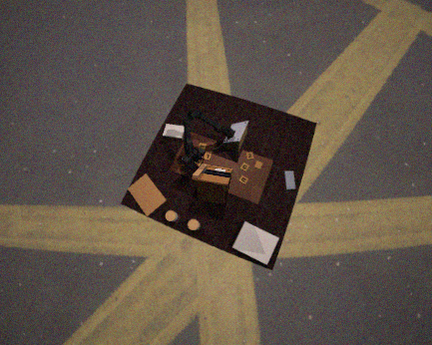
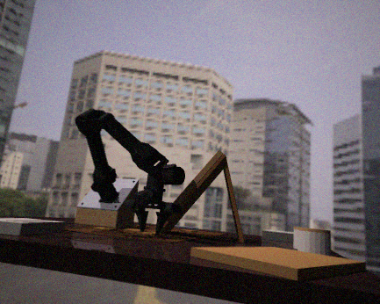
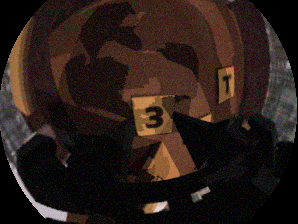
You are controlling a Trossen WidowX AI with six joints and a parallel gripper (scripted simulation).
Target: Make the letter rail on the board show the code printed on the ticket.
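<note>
My gripper [image 2: 150, 229] [image 3: 154, 116] [image 1: 195, 162] is low, just in front of the foot of the leaning board [image 2: 204, 181] [image 1: 211, 177]. Its fingers stand at both sides of the tile marked 3 [image 3: 153, 116] and appear shut on it. The tile marked T [image 3: 226, 85] lies apart, to the right in the wrist view. Part of another tile [image 3: 206, 118] shows behind the right finger. More tiles [image 1: 244, 167] [image 1: 243, 179] [image 1: 249, 156] lie right of the board in the top view. The code and the rail's letters are too small to read.
The arm stands on a wedge-shaped base [image 1: 239, 131] [image 2: 97, 216]. On the counter are a tan slab [image 1: 147, 194] [image 2: 268, 256], two round pots [image 1: 171, 215] [image 1: 193, 224], a large white block [image 1: 255, 242], a small white block [image 1: 174, 131] and a grey-blue piece [image 1: 290, 179].
</note>
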